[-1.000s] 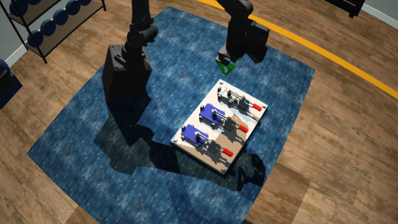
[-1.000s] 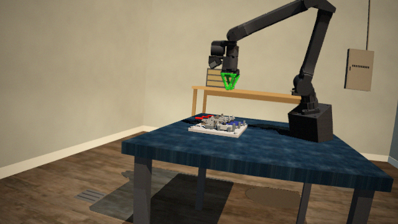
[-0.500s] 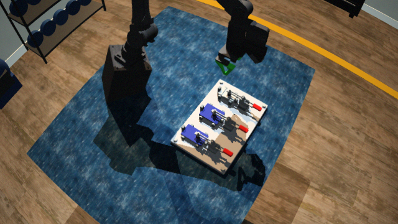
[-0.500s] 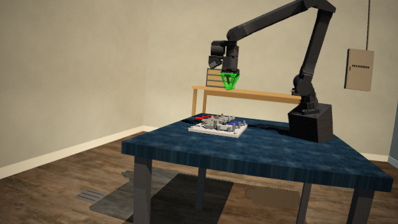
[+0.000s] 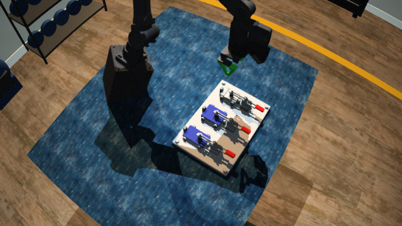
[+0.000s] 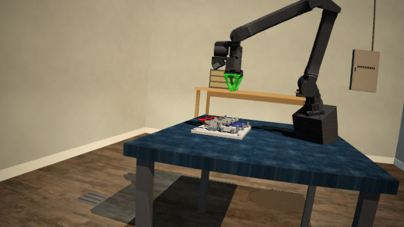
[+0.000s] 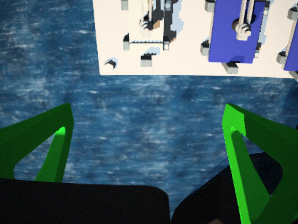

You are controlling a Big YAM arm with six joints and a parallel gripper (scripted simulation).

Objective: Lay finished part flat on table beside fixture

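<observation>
— where's our hand?
— our green-fingered gripper (image 5: 228,69) (image 6: 233,85) (image 7: 148,112) hangs above the table (image 5: 188,47) (image 6: 259,151) (image 7: 40,65), wide open, nothing between its fingers.
— and the finished part?
— ahead of our fingers and lower, in the end station of the white fixture plate (image 5: 227,161) (image 6: 218,135) (image 7: 112,40). it looks pale, nearly lost against the plate, and we can't make out the slot.
— how will it handle?
— likely stiff, fairly light, maybe slick if it's machined. we'd free the toggle clamp with the red grip (image 5: 259,108) first, then pinch opposite side edges clear of the pins, leaving both blue blanks (image 5: 213,115) (image 7: 230,47) clamped.
</observation>
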